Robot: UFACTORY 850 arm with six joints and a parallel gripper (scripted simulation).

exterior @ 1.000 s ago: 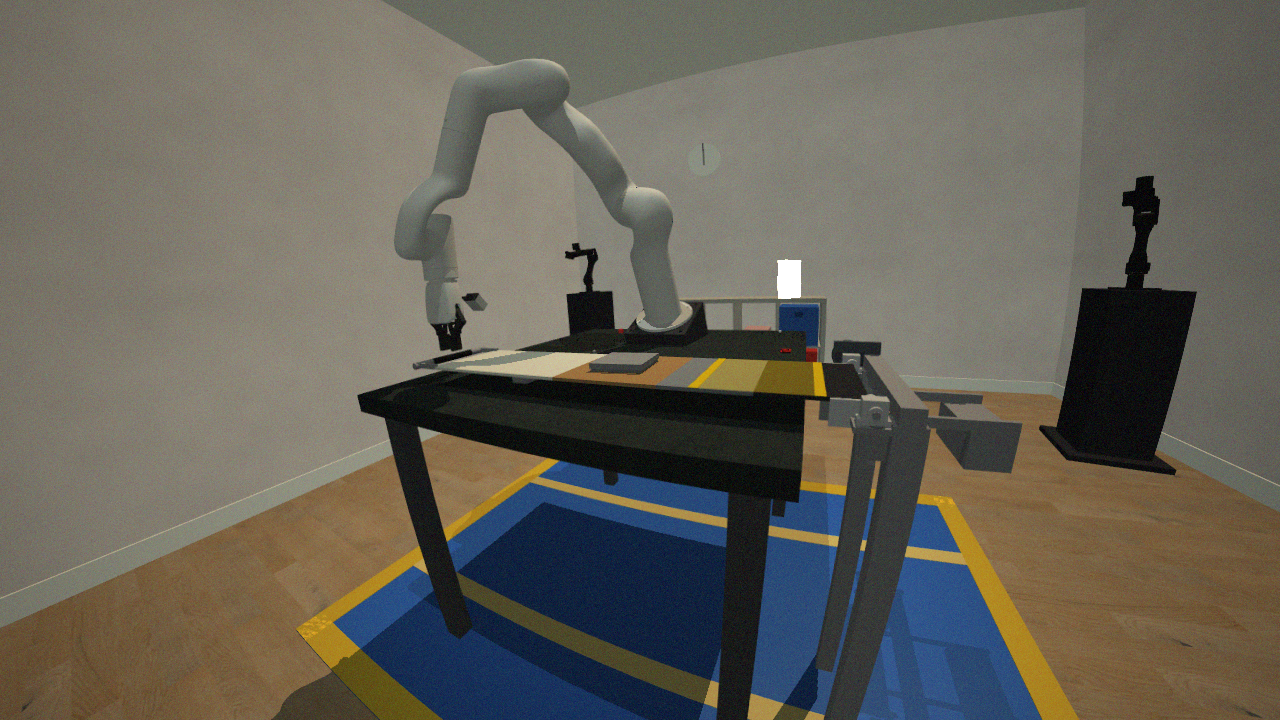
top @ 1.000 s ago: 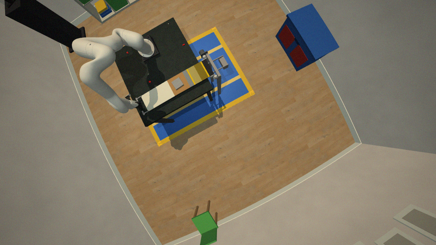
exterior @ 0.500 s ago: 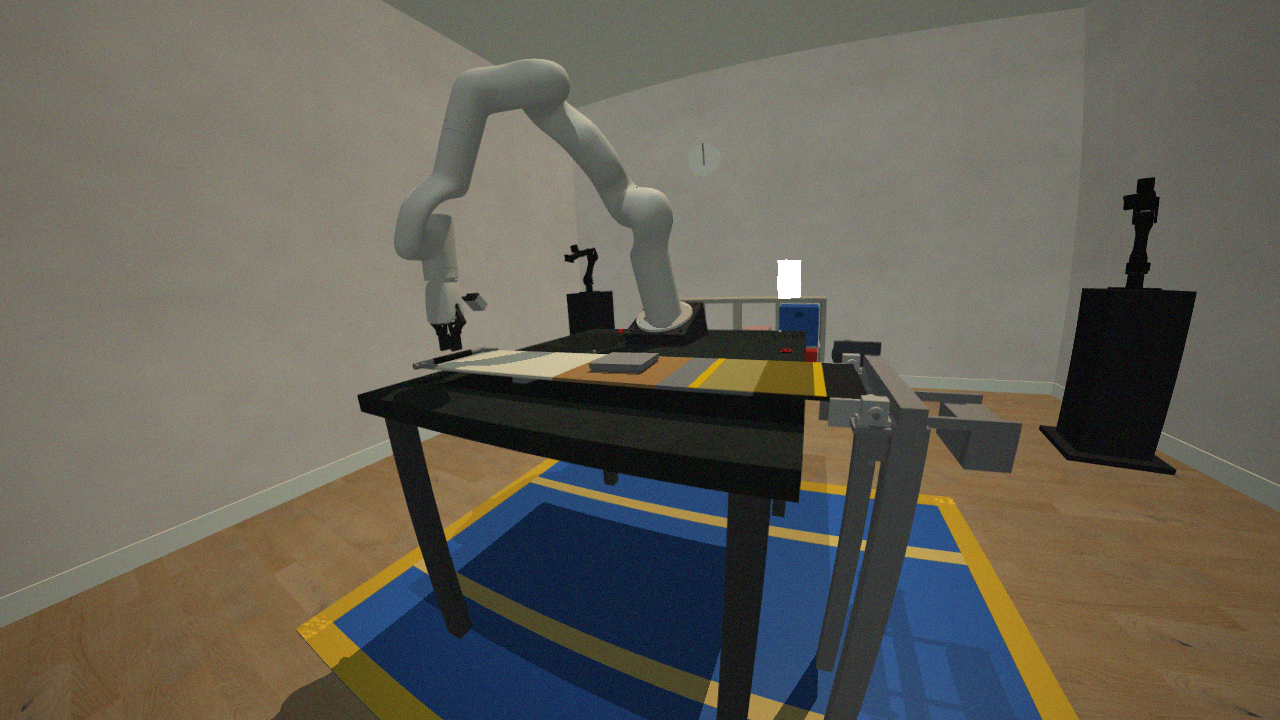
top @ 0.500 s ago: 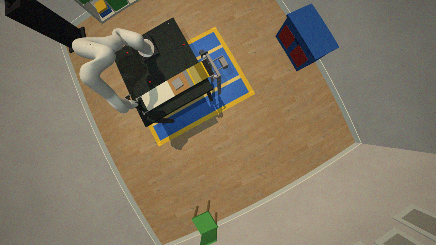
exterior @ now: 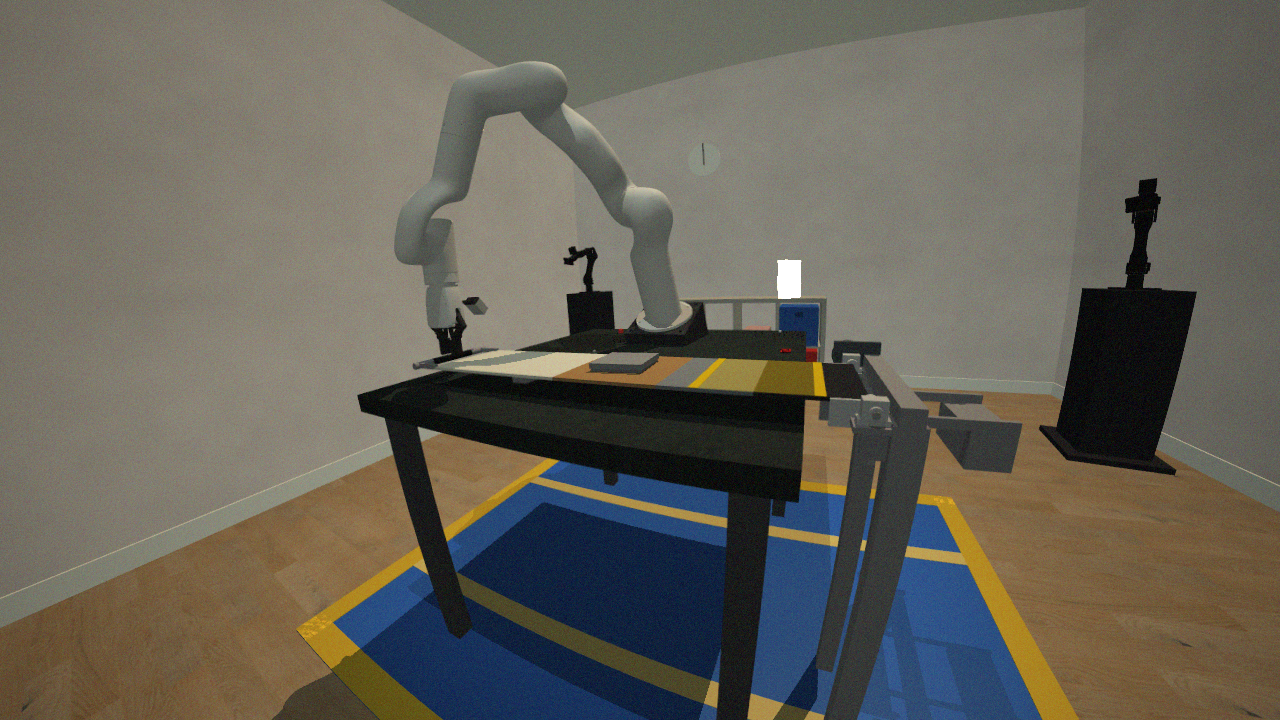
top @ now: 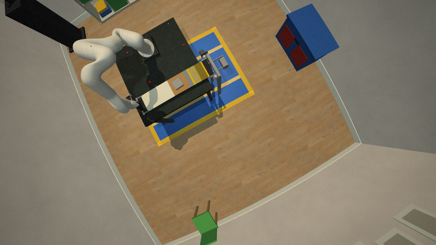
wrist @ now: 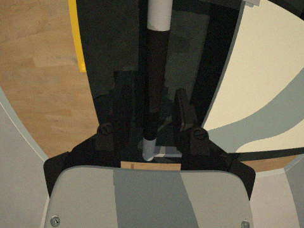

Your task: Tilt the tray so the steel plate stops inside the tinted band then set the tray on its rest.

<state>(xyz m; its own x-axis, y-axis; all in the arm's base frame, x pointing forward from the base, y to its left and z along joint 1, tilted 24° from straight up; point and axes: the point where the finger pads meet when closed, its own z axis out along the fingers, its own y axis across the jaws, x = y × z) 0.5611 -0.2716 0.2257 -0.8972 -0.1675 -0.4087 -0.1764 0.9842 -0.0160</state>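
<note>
Steel grey and flat, the plate (exterior: 623,361) lies on the tray (exterior: 546,362), on a brown patch about midway along the bed. From above, the plate (top: 177,82) sits between the cream stretch on the left of the tray (top: 159,94) and a narrow grey stripe to its right. It is short of the yellow tinted band (exterior: 751,377), which lies further right between two bright yellow lines, and it touches neither line.

The tray stretches along the near side of a dark table (exterior: 581,429). Its right end meets a grey stand (exterior: 895,429) just off the table's right edge. The table stands on a blue rug with yellow borders (exterior: 626,573).

At the tray's left end the white arm (exterior: 501,89) reaches down, and the gripper (exterior: 449,344) hangs over a thin handle that sticks out there. In the wrist view the handle (wrist: 161,0) runs straight between the two dark fingers. The gripper (wrist: 154,97) stands partly open around it, one finger on each side. A thin dark gap seems to show on both sides, so it straddles the handle and does not pinch it.
</note>
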